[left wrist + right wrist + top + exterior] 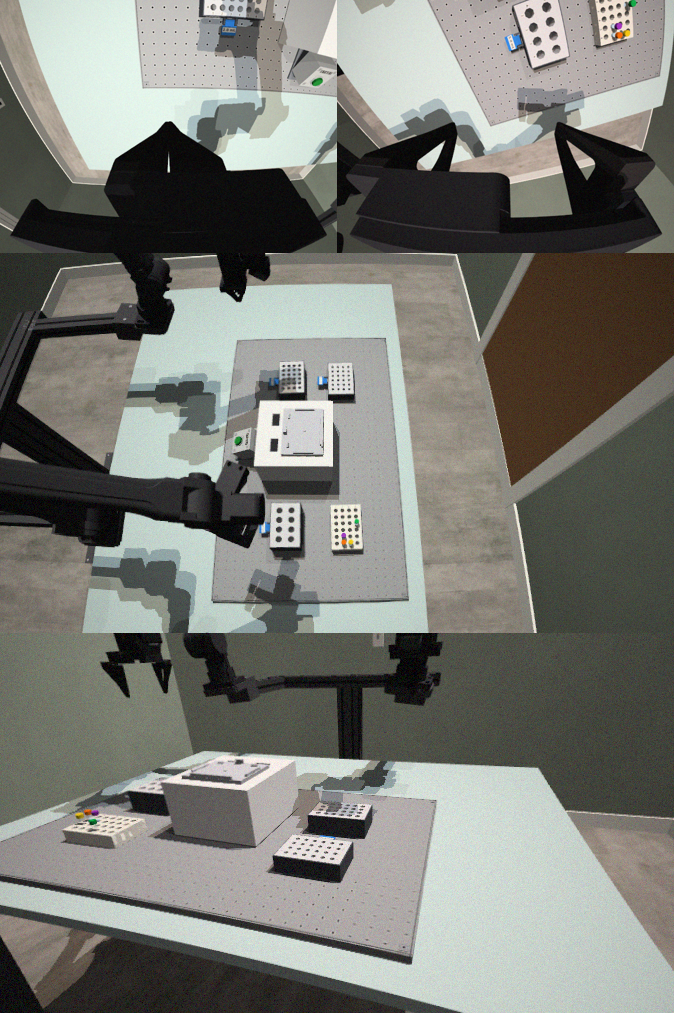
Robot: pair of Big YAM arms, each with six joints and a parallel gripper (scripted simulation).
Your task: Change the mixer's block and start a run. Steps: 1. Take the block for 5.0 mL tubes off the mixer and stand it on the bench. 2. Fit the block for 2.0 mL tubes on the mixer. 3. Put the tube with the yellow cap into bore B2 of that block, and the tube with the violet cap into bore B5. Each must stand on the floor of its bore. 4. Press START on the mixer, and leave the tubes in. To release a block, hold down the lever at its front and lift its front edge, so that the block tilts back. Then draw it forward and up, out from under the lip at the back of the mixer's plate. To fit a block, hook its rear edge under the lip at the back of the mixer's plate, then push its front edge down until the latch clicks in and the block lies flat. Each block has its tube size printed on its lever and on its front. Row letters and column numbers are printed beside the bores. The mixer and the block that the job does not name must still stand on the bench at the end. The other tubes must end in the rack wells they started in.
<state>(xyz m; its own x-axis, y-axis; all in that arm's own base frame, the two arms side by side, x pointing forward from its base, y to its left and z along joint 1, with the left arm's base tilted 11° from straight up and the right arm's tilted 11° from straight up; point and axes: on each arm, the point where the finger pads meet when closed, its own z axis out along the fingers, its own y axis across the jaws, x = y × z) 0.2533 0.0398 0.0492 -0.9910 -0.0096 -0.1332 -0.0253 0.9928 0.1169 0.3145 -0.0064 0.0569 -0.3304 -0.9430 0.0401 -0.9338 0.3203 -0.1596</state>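
The left wrist view's top edge cuts off the 2.0 mL block (pixel 291 377) (pixel 340 820) (pixel 233 8). In the exterior view, the mixer (pixel 294 433) (pixel 215 803) (pixel 307 29) partly hides the 5.0 mL block (pixel 285 526) (pixel 148 797) (pixel 541 33). From above, the third block's lever print (pixel 323 381) is too small to read.
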